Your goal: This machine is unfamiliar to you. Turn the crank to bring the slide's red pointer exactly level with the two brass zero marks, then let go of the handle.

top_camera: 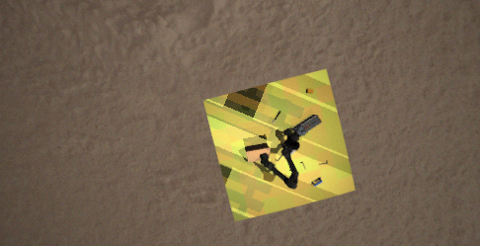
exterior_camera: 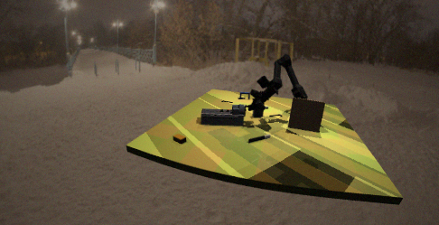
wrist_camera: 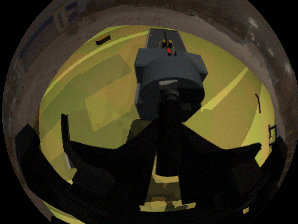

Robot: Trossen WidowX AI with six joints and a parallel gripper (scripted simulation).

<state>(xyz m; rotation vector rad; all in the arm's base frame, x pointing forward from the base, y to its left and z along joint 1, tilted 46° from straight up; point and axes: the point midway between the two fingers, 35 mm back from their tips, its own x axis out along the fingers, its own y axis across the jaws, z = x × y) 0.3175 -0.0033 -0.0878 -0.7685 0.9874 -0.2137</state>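
The grey crank machine (top_camera: 309, 123) (exterior_camera: 219, 117) (wrist_camera: 145, 57) lies on the patterned table, its round crank end toward the arm. In the wrist view its red pointer (wrist_camera: 169, 51) shows in the slot, close to the small brass marks (wrist_camera: 170, 43) and seemingly a little nearer the crank end; the picture is too coarse to tell the exact offset. My gripper (wrist_camera: 165, 123) is at the crank end, shut on the crank handle. The handle is dark and mostly hidden between the black fingers. In the top and exterior views the arm reaches the machine's crank end.
An orange block (top_camera: 309, 91) (exterior_camera: 180, 138) (wrist_camera: 103, 39) and a dark bar (top_camera: 277, 117) (exterior_camera: 258, 138) lie apart from the machine. A blue-edged piece (top_camera: 316, 182) (exterior_camera: 244, 96) (wrist_camera: 272, 135) lies on the other side. A boxy panel (top_camera: 257, 153) (exterior_camera: 306, 115) stands by the arm's base.
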